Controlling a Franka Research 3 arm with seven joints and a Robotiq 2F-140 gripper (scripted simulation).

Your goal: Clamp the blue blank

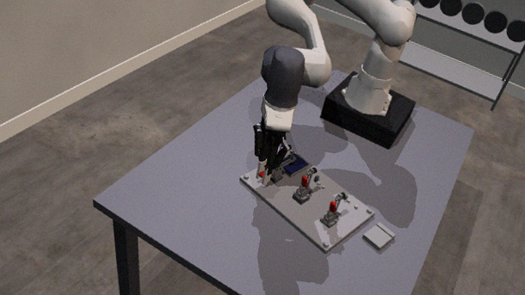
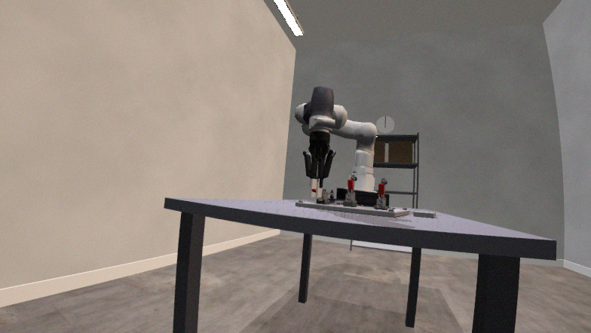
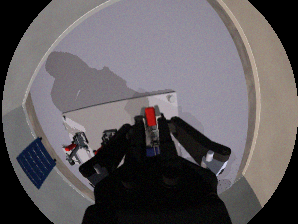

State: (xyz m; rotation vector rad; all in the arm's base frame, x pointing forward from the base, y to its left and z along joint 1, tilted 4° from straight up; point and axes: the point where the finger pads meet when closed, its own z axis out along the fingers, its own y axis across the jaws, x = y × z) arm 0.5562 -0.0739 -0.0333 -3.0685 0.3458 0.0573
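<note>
Right now I have the pincer [image 1: 265, 171] pointing straight down over the end nest of the fixture plate [image 1: 293, 211], and its fingers are pinched on the red-tipped handle [image 3: 150, 117] of that nest's toggle clamp [image 1: 274, 173]. In the wrist view the red grip sits squarely between the two dark fingers, which stand narrow around it. From the side view the handle [image 2: 314, 189] looks close to upright, rising just under the pincer [image 2: 317, 178]; I cannot tell whether it has gone past dead centre.

The blue blank [image 1: 295, 164] lies just beyond the pincer, toward the robot's base, at the nest of the clamp I am holding. In the wrist view its blue face [image 3: 35, 160] shows off to one side, past the edge of the plate. Whether it sits flat on its pads or touches its blocks is too small for me to judge.

Farther along the plate from the pincer stand the other two toggle clamps, the middle one [image 1: 304, 188] and the far one [image 1: 333, 212], both with red handles raised. Beyond the far end of the plate, well apart from the pincer, the grey finished part [image 1: 379, 235] lies flat on the table [image 1: 178, 208], just beside the plate and not touching it.
</note>
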